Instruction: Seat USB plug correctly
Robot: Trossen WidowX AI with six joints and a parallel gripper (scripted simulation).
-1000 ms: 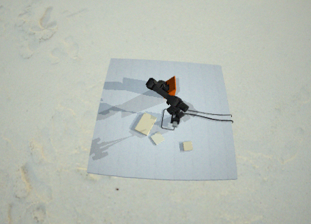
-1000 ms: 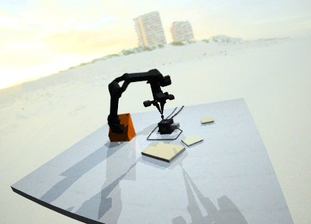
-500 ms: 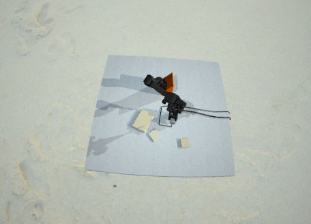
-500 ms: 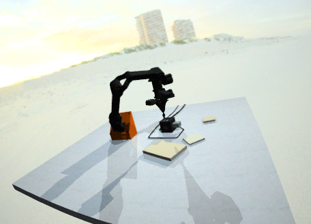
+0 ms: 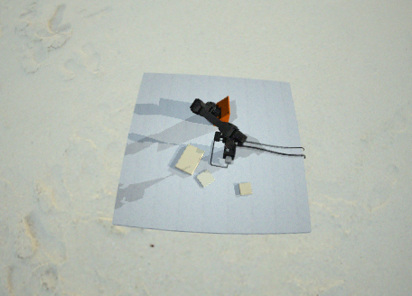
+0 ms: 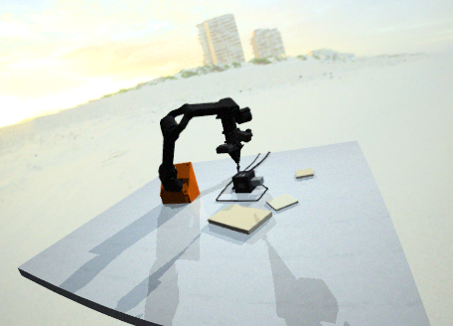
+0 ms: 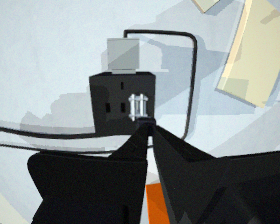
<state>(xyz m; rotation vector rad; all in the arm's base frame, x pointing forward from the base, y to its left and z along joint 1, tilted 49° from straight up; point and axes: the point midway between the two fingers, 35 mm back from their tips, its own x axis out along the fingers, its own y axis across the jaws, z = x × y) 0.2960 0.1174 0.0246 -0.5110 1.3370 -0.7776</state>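
The black power cube [image 7: 111, 100] [image 6: 243, 182] sits inside a loop of black cable [image 7: 191, 53] [image 5: 211, 155] [image 6: 225, 199] near the table's middle. A silver USB plug [image 7: 138, 106] stands upright over the cube's top face. My gripper [image 7: 149, 130] [image 6: 237, 160] [image 5: 229, 152] points straight down over the cube and is shut on the plug. I cannot tell how deep the plug sits in the socket. In the top view the arm hides most of the cube.
Three flat beige tiles lie near the cube: a large one [image 5: 190, 159] [image 6: 239, 218] [image 7: 250, 53], a medium one [image 5: 205, 178] [image 6: 282, 202] and a small one [image 5: 245, 189] [image 6: 304, 173]. Two black cables [image 5: 276, 148] run off to the right. The arm's orange base [image 5: 224, 107] [image 6: 181, 188] stands behind.
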